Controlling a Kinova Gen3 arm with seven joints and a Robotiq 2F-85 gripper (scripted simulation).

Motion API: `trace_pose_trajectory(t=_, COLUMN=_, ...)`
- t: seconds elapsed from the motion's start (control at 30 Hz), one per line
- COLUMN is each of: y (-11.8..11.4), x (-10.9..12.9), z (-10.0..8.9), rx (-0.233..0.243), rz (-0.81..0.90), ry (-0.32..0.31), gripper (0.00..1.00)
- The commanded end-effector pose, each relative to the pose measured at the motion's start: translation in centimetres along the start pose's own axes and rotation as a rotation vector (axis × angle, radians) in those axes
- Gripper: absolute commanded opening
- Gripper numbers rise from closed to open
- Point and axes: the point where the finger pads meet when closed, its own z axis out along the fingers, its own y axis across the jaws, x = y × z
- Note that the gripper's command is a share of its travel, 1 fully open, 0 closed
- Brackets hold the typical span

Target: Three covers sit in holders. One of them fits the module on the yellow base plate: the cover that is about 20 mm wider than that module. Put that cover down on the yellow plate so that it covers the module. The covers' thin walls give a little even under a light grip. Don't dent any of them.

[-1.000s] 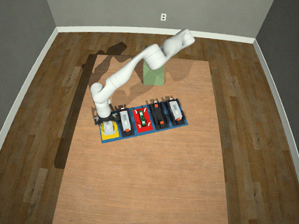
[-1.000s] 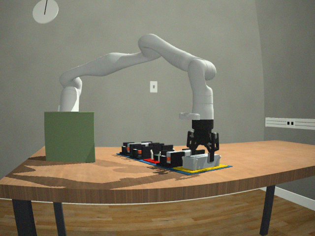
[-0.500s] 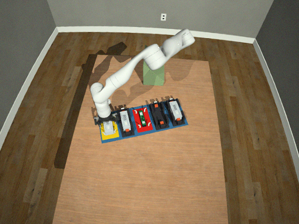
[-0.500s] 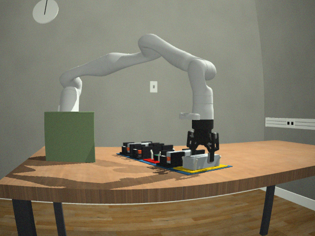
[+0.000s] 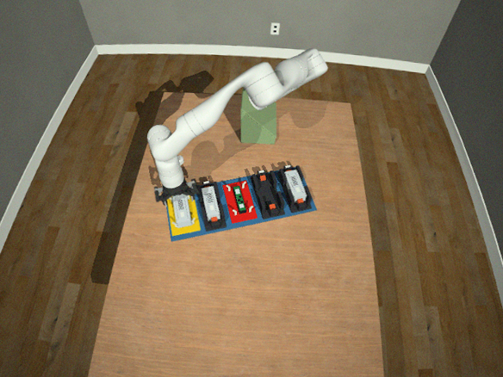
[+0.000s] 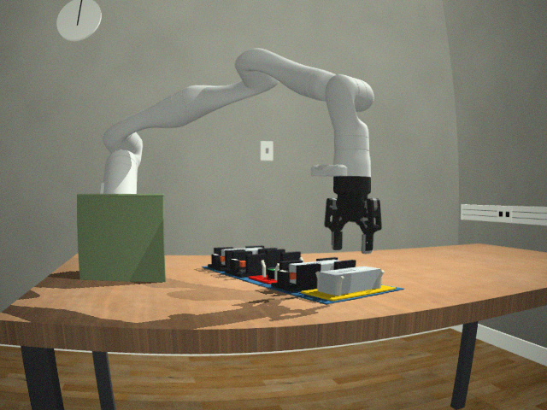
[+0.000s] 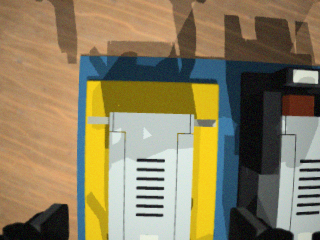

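A grey slotted cover (image 5: 181,209) lies on the yellow base plate (image 5: 182,219) at the left end of the blue mat; it also shows in the side view (image 6: 349,280) and the wrist view (image 7: 150,180). The module is hidden under it. My gripper (image 6: 352,244) hangs open and empty a short way above the cover; its fingertips show at the bottom corners of the wrist view. Two more grey covers sit in black holders, one beside the yellow plate (image 5: 212,203) and one at the right end (image 5: 295,185). One black holder (image 5: 266,196) stands empty.
A red plate (image 5: 240,200) with a green module sits in the middle of the blue mat. A green block (image 5: 258,121) holds the arm's base at the table's back. The arm reaches over the table's left side.
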Motion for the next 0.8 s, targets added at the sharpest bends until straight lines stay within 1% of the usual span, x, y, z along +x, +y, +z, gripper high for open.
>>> trace_pose_trajectory(t=0.0, y=-0.1, x=-0.1, z=-0.2, rx=0.002, rz=0.0, ry=-0.001, gripper=1.0)
trace_pose_trajectory(t=0.03, y=-0.1, x=-0.1, z=-0.2, rx=0.002, rz=0.0, ry=-0.001, gripper=1.0)
trace_pose_trajectory(t=0.37, y=0.0, x=0.0, z=-6.2, rx=0.002, rz=0.0, ry=-0.001, gripper=1.0)
trace_pose_trajectory(t=0.6, y=0.0, x=0.0, z=-6.2, rx=0.002, rz=0.0, ry=-0.001, gripper=1.0)
trace_pose_trajectory(t=0.77, y=-0.1, x=0.0, z=-5.7, rx=0.002, rz=0.0, ry=-0.001, gripper=1.0)
